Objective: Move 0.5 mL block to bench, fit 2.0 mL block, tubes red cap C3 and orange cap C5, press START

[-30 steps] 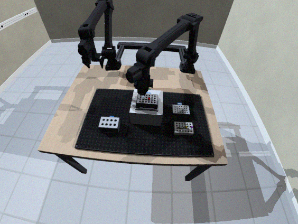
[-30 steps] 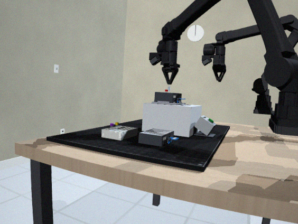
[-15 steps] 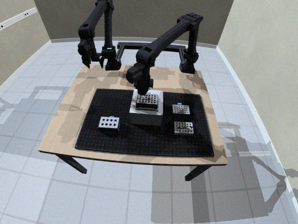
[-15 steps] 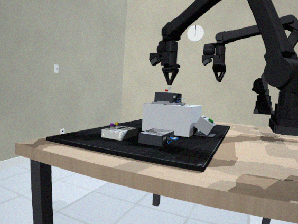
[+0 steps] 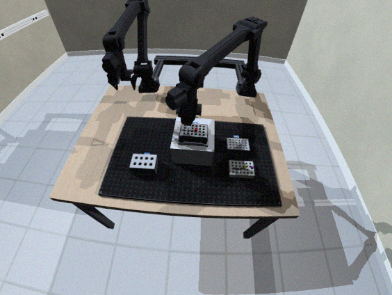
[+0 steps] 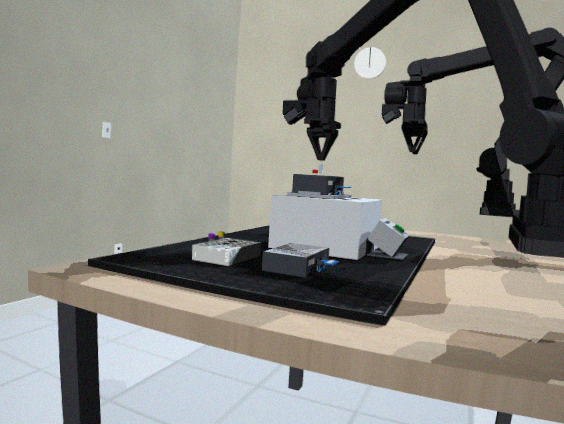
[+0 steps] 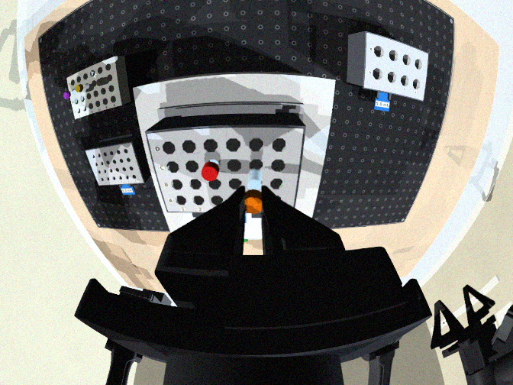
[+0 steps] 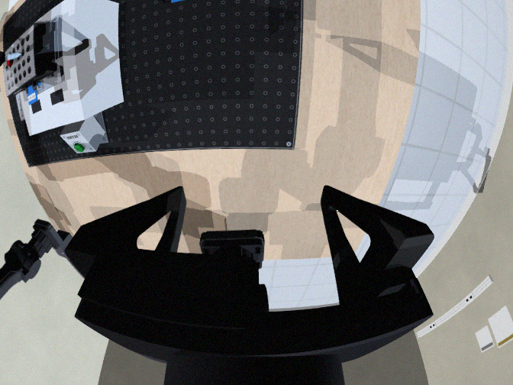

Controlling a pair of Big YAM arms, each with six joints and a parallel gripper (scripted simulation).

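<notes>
My left gripper (image 7: 253, 193) (image 6: 321, 159) is shut on the orange-capped tube (image 7: 253, 202) (image 6: 320, 169). The tube hangs upright over the mounted block around column 5; whether its lower end is inside a bore is unclear. The block with 24 large bores (image 7: 224, 134) (image 6: 310, 185) lies flat on the mixer (image 5: 192, 156) (image 6: 320, 220). The red-capped tube (image 7: 210, 171) (image 6: 315, 171) stands in bore C3. The small-bore block (image 5: 238, 143) (image 6: 285, 263) (image 7: 137, 153) stands on the bench mat. START (image 6: 399, 228) (image 8: 79, 147) is the green button at the mixer's front. My right gripper (image 8: 253, 193) (image 6: 415, 152) is open and empty, away from the mixer.
A block with eight wide bores (image 5: 143, 161) (image 7: 398, 66) stands on the mat on the mixer's other side. The tube rack (image 5: 241, 174) (image 6: 210, 254) (image 7: 120, 80) stands behind the small-bore block, with purple (image 7: 66, 95) and yellow (image 7: 79, 88) caps showing.
</notes>
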